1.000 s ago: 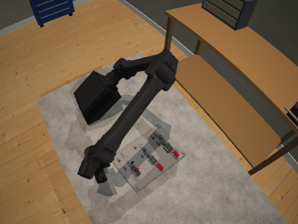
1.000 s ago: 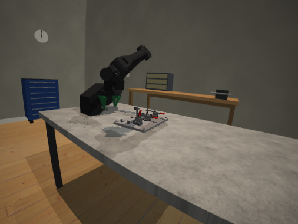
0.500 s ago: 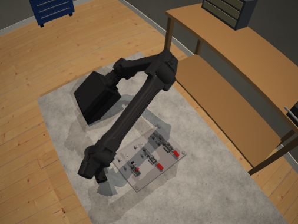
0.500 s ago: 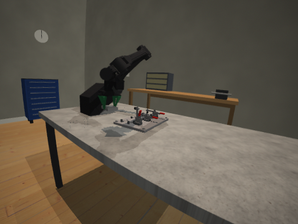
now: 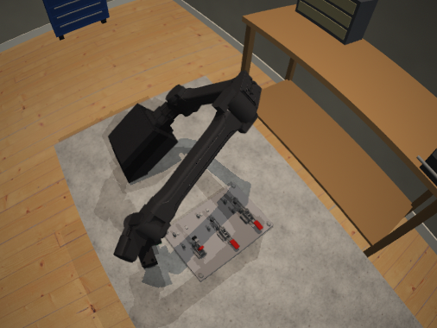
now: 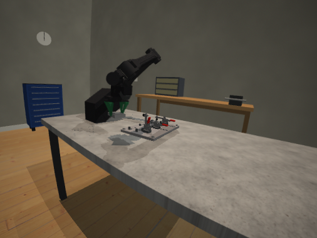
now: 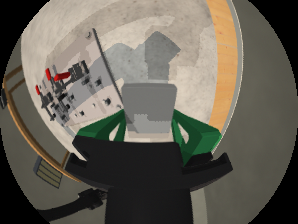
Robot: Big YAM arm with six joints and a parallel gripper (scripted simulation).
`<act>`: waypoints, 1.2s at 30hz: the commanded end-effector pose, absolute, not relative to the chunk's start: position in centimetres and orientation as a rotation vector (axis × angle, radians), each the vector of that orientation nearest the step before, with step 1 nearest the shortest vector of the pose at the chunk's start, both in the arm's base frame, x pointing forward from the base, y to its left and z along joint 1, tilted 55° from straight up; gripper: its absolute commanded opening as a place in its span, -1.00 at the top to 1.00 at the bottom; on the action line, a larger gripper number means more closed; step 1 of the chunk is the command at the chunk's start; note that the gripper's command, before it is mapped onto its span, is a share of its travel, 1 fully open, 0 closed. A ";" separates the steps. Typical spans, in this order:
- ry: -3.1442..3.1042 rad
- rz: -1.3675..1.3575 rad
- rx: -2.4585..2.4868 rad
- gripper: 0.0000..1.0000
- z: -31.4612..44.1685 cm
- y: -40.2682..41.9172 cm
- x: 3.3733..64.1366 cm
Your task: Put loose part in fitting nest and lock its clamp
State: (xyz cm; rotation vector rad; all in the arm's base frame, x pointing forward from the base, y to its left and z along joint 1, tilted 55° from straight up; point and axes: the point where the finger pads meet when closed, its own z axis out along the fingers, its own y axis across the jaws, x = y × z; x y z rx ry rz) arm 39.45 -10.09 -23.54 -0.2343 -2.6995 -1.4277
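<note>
End effector [image 5: 148, 260] [image 6: 116, 114] [image 7: 148, 112] is closed on the grey part [image 6: 119, 116] [image 7: 149, 100], green fingers against opposite sides. Part sits between the fingertips, beside the fixture [image 5: 217, 257] [image 6: 156, 134] [image 7: 106, 75], not in a nest. Can't tell if it touches the counter [image 5: 302, 259] [image 6: 203, 163] [image 7: 192, 65]. One fixture handle [image 5: 200, 248] [image 6: 148, 120] [image 7: 62, 76] stands up.

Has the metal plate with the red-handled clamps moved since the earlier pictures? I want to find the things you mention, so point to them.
No, the metal plate [image 5: 212, 262] [image 6: 157, 133] [image 7: 96, 56] shows no shift in any direction against the table [image 5: 302, 259] [image 6: 219, 163] [image 7: 197, 85].
</note>
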 end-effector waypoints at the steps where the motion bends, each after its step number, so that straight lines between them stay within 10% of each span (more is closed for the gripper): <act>1: -2.809 -1.419 -0.162 1.00 -22.4 -13.0 42.2; 36: -2.884 -1.460 0.219 1.00 -23.4 -11.0 42.4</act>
